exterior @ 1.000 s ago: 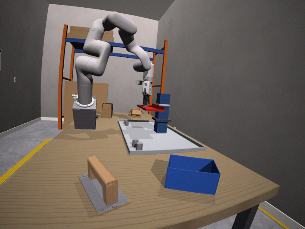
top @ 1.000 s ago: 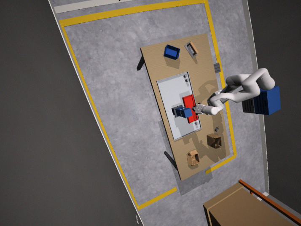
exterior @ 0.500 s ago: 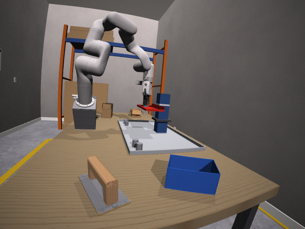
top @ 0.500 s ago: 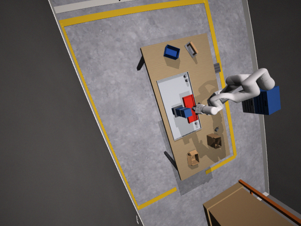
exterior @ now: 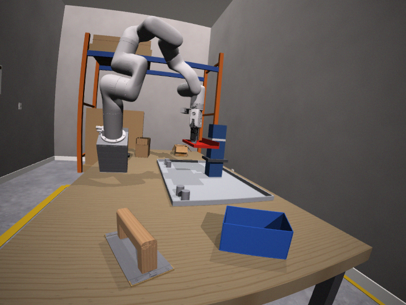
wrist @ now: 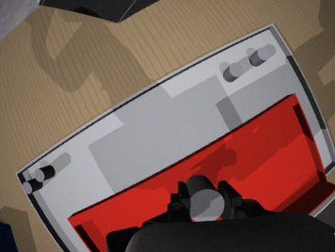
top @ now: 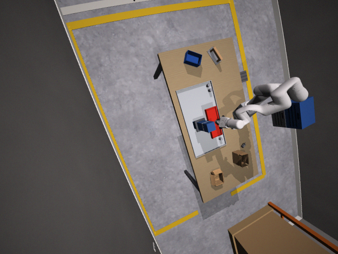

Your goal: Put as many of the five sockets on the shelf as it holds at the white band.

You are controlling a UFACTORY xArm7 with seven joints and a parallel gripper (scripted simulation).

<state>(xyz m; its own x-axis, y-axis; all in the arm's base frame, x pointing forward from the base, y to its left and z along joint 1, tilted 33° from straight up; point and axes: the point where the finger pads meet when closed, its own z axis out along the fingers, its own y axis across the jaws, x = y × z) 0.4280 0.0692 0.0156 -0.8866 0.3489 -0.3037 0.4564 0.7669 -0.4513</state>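
Observation:
A red rimmed shelf [exterior: 200, 143] hangs on the blue post [exterior: 216, 149] level with the white band [exterior: 217, 140]. My gripper [exterior: 193, 136] is shut on a grey socket [wrist: 201, 200] and holds it upright just above the shelf [wrist: 206, 174], near its edge away from the post. I see no socket lying on the shelf. Two sockets [exterior: 182, 192] stand at the near end of the grey tray [exterior: 210, 185], and two more [exterior: 168, 162] at its far end. They also show in the wrist view, at the right [wrist: 249, 64] and the left [wrist: 42, 171].
A dark collar [exterior: 214, 160] rings the post below the shelf. A blue bin [exterior: 256, 233] and a wooden handle on a metal plate [exterior: 136, 241] sit on the near table. Cardboard boxes [exterior: 142, 146] stand at the far end near the arm's base [exterior: 112, 154].

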